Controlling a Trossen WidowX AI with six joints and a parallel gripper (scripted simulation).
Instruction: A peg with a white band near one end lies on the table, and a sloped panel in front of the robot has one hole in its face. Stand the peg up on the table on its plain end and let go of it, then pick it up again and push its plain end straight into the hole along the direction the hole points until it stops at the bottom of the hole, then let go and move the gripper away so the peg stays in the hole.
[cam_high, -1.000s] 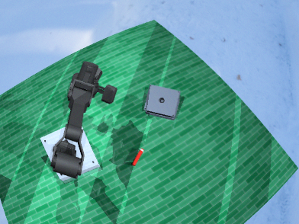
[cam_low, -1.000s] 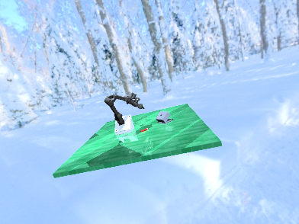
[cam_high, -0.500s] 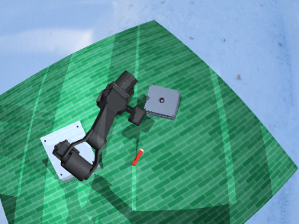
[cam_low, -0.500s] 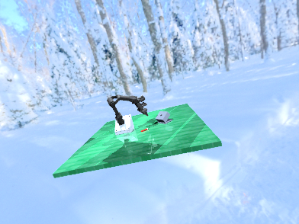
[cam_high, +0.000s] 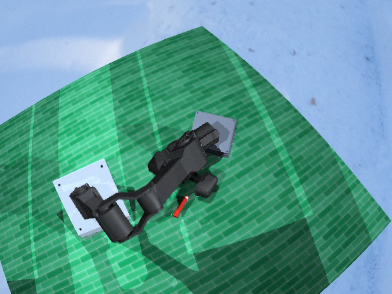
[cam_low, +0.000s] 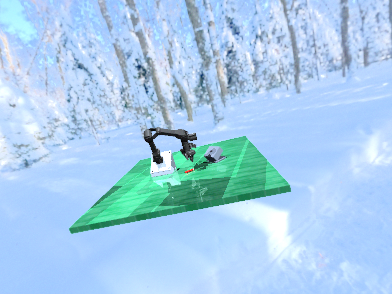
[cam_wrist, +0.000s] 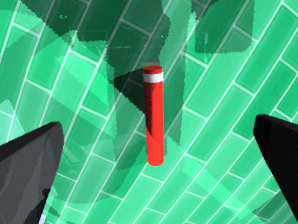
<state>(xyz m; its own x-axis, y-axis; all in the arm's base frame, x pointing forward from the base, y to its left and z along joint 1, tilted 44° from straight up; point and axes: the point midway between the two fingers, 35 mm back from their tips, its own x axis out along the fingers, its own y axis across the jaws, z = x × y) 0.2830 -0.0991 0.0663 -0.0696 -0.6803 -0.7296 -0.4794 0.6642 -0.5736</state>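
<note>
The red peg (cam_high: 180, 206) (cam_low: 189, 171) (cam_wrist: 153, 116) lies flat on the green table (cam_high: 280, 190). In the wrist view its white band is at the far end and its plain end points toward me. My gripper (cam_high: 206, 186) (cam_low: 189, 152) (cam_wrist: 161, 128) is open and empty. It hangs above the peg, with one finger on each side of it and well apart from it. The grey sloped panel (cam_high: 231, 131) (cam_low: 214, 153) stands beyond the gripper. The arm covers part of its face, so I do not see the hole.
The arm's white base plate (cam_high: 90, 175) (cam_low: 162, 167) sits at the left of the table. The arm reaches from it across the middle toward the panel. The table's edges drop off into snow all around.
</note>
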